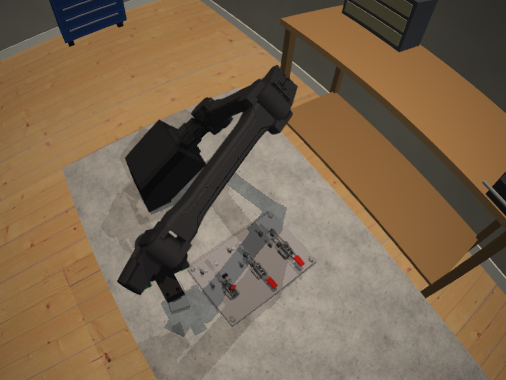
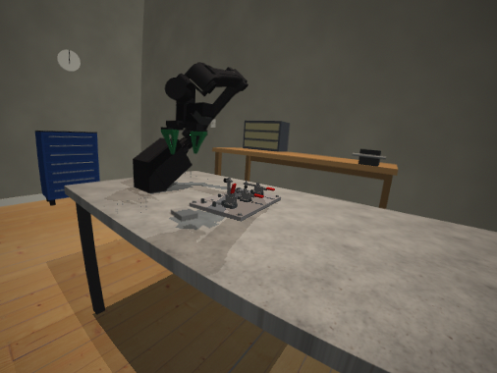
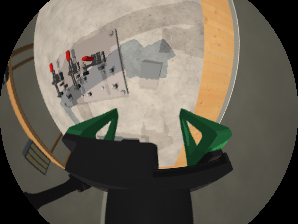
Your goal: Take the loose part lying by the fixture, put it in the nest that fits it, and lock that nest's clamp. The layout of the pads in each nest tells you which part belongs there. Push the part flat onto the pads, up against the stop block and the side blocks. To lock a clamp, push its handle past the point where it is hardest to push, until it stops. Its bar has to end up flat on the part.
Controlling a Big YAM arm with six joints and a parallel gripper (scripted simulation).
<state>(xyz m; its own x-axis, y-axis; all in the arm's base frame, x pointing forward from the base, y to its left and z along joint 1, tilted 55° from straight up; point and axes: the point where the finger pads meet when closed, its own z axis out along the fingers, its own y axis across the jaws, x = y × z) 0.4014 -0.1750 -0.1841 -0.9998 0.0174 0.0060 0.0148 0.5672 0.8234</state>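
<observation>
Top view: high above the table point(image 1: 350, 310), looking steeply down and slightly aslant; it takes in the whole arm point(image 1: 215, 165), the fixture plate point(image 1: 235, 312) and surrounding wooden floor point(image 1: 60, 100).
Exterior view: stands off past the table's long end, near tabletop height, facing along the table point(image 2: 368, 275) toward the arm point(image 2: 196, 108) and the far wall; farther back than the others.
Wrist view: rides on the arm behind the gripper point(image 3: 152, 132), fisheye, pointing down at the tabletop from well above.
Shared: all three show the fixture plate point(image 2: 246, 210) point(image 3: 119, 63) and the loose block point(image 1: 179, 303) point(image 2: 184, 214) point(image 3: 150, 70) beside it.
</observation>
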